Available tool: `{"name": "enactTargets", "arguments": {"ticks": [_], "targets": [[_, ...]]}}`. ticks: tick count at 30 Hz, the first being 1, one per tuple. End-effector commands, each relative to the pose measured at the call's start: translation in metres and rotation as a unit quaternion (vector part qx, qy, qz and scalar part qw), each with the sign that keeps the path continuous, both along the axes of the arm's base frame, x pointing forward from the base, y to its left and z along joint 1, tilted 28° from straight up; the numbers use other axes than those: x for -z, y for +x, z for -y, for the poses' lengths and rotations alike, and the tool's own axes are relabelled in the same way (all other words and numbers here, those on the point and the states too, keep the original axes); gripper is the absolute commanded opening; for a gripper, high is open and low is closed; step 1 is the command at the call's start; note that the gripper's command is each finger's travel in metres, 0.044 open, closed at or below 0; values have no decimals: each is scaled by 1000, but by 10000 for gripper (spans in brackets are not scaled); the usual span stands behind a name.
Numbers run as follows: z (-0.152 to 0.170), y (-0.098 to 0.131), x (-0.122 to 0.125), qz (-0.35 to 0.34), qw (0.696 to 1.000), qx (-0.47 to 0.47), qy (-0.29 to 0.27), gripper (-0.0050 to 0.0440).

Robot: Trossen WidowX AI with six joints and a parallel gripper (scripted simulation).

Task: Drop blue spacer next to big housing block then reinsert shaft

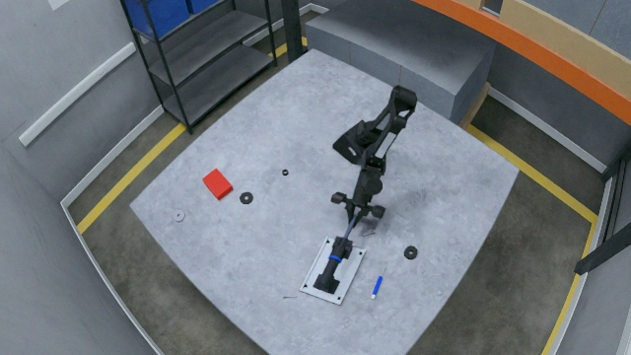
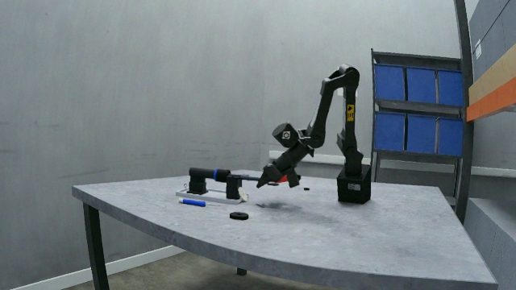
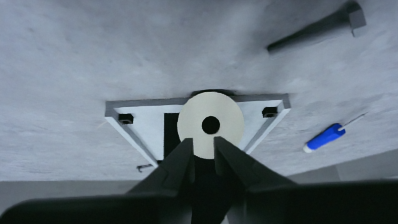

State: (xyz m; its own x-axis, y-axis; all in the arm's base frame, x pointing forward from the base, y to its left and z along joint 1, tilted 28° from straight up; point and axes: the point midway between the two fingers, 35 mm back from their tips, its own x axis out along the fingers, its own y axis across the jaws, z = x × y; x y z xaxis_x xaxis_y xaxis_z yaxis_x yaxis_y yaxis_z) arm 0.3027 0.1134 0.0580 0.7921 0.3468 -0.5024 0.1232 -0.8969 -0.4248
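Note:
A white baseplate (image 1: 333,270) carries two black blocks, one at its far end (image 1: 326,282) and one nearer the arm (image 1: 343,248). A thin dark shaft (image 1: 349,231) sticks out of the nearer block toward the arm. The blue spacer (image 1: 334,258) sits on the shaft between the blocks, with black spacers beside it; it also shows in the side view (image 2: 216,174). My gripper (image 1: 353,220) is shut on the free end of the shaft (image 2: 247,177), a little above the table. In the wrist view a pale disc with a dark centre (image 3: 210,124) stands just ahead of my fingers and hides the blocks.
A blue-handled screwdriver (image 1: 377,287) lies right of the plate. Black washers (image 1: 410,252) (image 1: 245,197) (image 1: 285,172), a grey washer (image 1: 178,213) and a red block (image 1: 217,183) lie scattered. A dark tool (image 3: 315,30) lies near the arm. A shelf rack (image 1: 207,54) stands at the back.

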Motion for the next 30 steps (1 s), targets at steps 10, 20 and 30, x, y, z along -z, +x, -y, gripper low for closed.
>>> {"name": "enactTargets", "arguments": {"ticks": [10, 20, 30], "targets": [[0, 0, -7, 12, 1000, 2, 3, -50], [0, -1, -7, 12, 1000, 2, 3, -50], [0, -2, -6, 12, 1000, 2, 3, -50]]}}
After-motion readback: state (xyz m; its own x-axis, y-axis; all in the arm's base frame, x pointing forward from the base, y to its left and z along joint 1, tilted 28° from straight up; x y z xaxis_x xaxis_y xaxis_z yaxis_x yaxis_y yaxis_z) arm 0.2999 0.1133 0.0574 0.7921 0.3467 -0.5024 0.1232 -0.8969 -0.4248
